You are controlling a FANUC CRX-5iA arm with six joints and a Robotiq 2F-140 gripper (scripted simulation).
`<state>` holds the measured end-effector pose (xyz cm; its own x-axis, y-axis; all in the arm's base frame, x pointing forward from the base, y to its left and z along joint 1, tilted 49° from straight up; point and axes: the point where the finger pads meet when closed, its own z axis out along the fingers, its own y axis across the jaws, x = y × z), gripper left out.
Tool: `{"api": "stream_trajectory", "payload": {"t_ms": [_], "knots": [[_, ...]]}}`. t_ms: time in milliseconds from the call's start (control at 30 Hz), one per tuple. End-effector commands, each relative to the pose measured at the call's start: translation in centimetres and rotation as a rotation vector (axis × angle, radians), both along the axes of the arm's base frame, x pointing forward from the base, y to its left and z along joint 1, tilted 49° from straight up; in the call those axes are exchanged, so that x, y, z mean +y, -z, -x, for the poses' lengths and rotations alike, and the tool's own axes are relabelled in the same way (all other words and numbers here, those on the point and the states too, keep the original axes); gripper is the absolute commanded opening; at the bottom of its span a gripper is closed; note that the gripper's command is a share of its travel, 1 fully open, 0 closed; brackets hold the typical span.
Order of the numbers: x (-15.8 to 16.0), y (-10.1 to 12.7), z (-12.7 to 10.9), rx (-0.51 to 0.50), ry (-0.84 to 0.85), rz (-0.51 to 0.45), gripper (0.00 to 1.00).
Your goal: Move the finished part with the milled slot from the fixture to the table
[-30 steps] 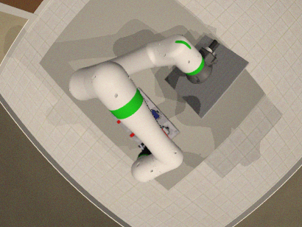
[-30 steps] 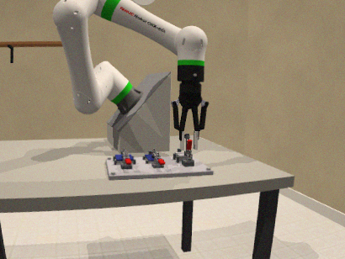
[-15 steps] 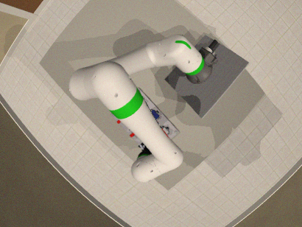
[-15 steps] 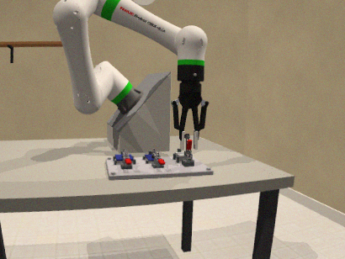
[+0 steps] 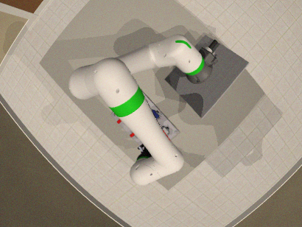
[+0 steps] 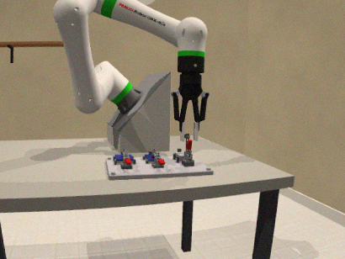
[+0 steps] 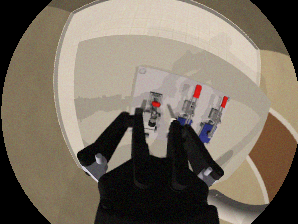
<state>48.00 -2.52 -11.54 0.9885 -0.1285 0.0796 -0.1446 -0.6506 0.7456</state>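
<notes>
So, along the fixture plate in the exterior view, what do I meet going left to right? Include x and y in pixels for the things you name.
Blue blank under a clamp with lowered red handle (image 6: 128,161), second blue blank, likewise clamped (image 6: 149,157), clamp with raised red handle (image 6: 189,145).

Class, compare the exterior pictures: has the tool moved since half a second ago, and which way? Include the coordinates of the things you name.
Yes: upward. The tool (image 5: 141,148) (image 6: 189,138) (image 7: 155,108) now stands higher above the fixture plate (image 5: 176,133) (image 6: 139,170) (image 7: 143,84).
</notes>
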Motion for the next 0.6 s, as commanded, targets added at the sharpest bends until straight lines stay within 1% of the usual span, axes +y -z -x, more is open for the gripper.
{"api": "stream_trajectory", "payload": {"t_ms": [0,200,567], "knots": [[0.60,-0.52,-0.05,0.000,0.000,0.000,0.28],[1.35,-1.19,-0.10,0.000,0.000,0.000,0.28],[1.43,-1.25,-0.10,0.000,0.000,0.000,0.28]]}}
